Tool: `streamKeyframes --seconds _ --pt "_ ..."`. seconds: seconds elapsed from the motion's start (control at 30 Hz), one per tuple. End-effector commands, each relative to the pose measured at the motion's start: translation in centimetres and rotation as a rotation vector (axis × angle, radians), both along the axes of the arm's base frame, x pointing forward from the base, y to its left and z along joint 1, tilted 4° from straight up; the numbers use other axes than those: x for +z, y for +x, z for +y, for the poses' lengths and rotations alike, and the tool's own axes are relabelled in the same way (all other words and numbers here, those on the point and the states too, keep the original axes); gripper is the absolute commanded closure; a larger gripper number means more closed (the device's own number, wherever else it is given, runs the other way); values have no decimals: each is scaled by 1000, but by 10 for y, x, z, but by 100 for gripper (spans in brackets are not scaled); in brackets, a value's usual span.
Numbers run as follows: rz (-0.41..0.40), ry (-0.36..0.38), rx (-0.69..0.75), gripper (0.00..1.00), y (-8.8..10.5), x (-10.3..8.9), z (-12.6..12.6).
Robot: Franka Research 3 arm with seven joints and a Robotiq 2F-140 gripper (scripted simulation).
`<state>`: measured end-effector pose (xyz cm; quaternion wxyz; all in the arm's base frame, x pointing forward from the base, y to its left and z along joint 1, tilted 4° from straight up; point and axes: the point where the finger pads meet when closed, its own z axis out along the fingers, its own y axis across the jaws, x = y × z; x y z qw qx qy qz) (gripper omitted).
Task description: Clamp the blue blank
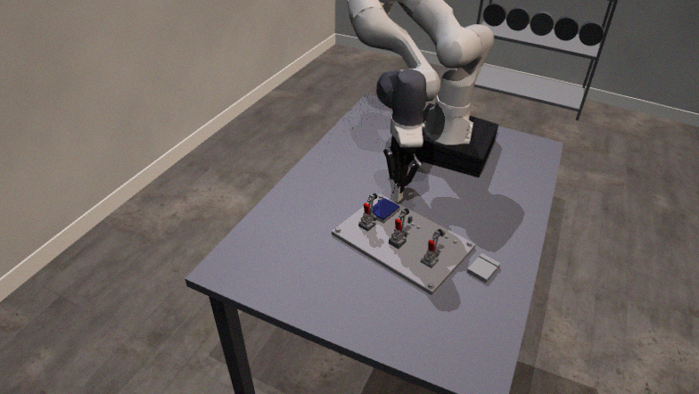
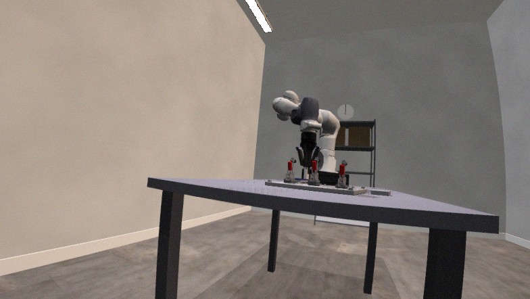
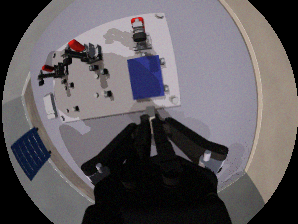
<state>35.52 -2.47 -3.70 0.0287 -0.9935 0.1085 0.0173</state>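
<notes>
The blue blank (image 1: 385, 208) (image 3: 147, 78) lies in the left nest of the grey fixture plate (image 1: 372, 250) (image 2: 322, 186) (image 3: 87, 99). Its clamp (image 1: 366, 215) (image 3: 139, 30) has its red handle standing up and its bar raised off the blank. My gripper (image 1: 398, 195) (image 2: 308, 168) (image 3: 150, 112) is shut on nothing. Its tips are low at the blank's short end, the one far from the clamp; I cannot tell whether they touch it. The grey finished part (image 1: 483, 267) (image 2: 380, 192) lies flat on the table, just beyond the plate's right end.
The other two clamps (image 1: 398, 232) (image 1: 431, 253) also have their red handles up, over empty nests. The robot base (image 1: 460, 146) stands behind the plate. A dark-blue gridded patch (image 3: 29, 151) shows at the wrist view's lower left; I cannot tell what it is.
</notes>
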Motion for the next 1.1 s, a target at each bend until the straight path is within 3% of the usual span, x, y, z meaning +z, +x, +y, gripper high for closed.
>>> streamKeyframes --seconds 0.0,0.23,1.07 --pt "1 -1 -3 100 -1 10 -1" --pt "1 -1 -3 100 0 36 -2" --pt "1 -1 -3 100 0 37 -2"
